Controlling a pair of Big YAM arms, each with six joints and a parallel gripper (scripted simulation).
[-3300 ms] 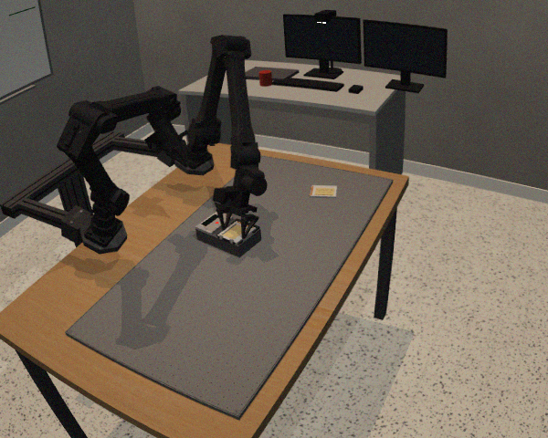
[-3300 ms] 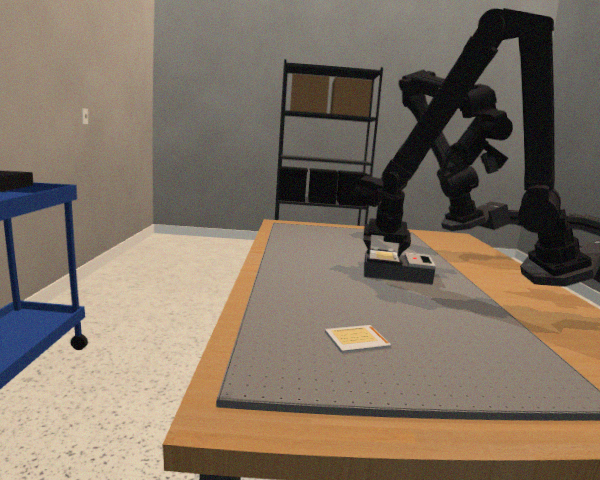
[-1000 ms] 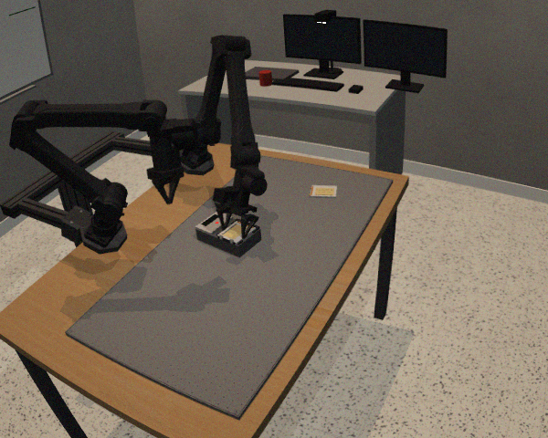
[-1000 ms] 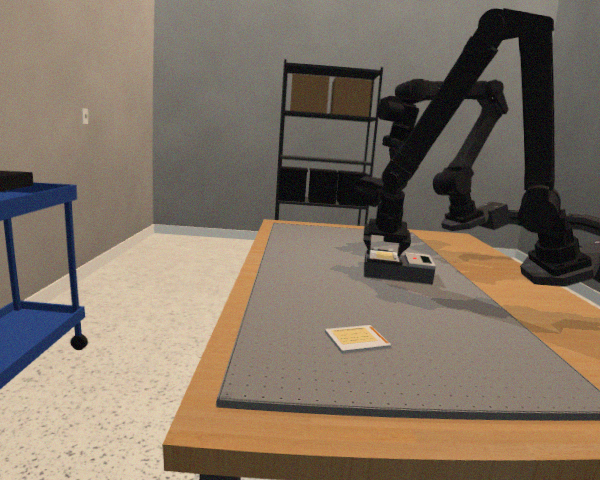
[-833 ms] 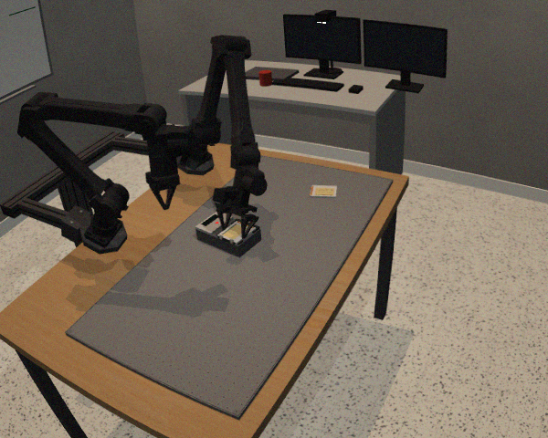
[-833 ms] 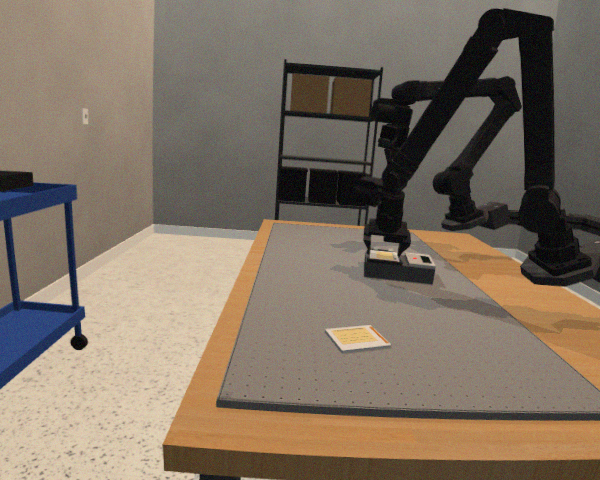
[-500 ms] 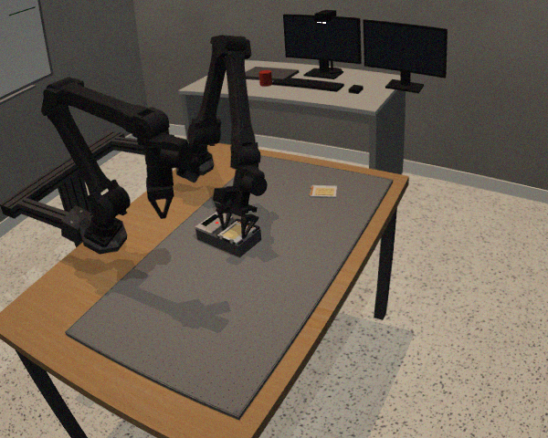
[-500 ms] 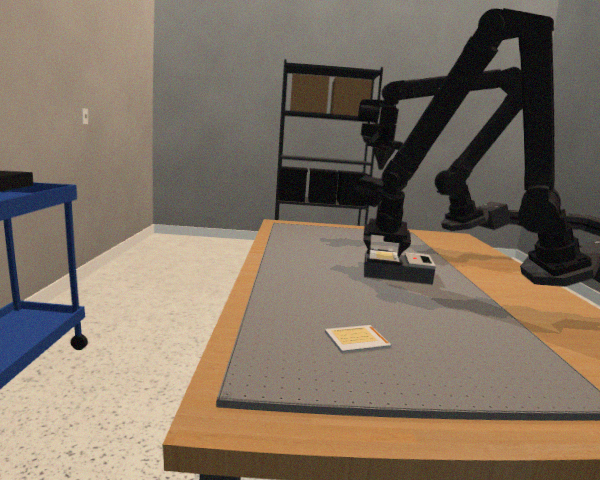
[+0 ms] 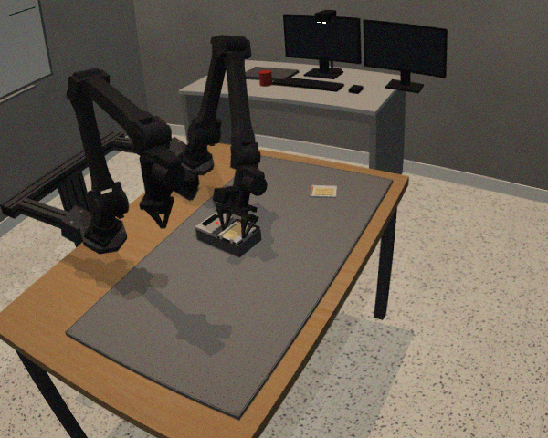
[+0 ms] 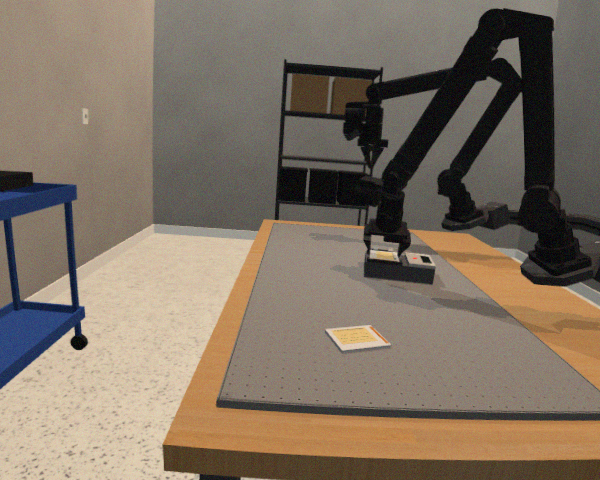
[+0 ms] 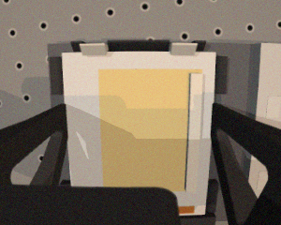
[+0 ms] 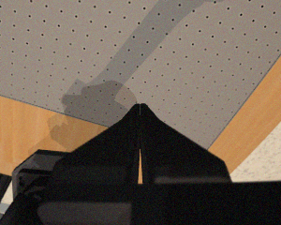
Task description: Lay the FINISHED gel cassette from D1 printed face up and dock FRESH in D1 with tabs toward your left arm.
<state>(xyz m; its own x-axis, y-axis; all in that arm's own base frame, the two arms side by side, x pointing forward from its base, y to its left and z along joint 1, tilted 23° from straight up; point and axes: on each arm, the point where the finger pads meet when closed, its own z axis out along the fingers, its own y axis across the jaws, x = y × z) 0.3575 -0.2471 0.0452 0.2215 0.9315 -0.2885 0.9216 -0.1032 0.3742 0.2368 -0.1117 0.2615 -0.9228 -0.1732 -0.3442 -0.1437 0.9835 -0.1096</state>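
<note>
In the left wrist view, FRESH (image 9: 231, 232) (image 10: 385, 255) (image 11: 145, 141) sits in D1 (image 9: 217, 243) (image 10: 398, 271) (image 11: 236, 70), tabs toward six o'clock, hooks (image 11: 184, 48) at twelve. The left gripper (image 9: 234, 231) (image 10: 386, 246) (image 11: 139, 112) is clamped across its nine-to-three sides; the closed right gripper (image 9: 163, 224) (image 10: 371, 165) (image 12: 140, 112) hangs well apart, so the left seems better placed to finish seating.

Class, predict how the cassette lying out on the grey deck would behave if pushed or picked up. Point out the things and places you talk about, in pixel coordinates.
The cassette (image 9: 322, 191) (image 10: 357, 337) lies flat and thin, so it would probably slide rather than tip. Its straight edges suggest a stiff plate, unlikely to sag when lifted.
</note>
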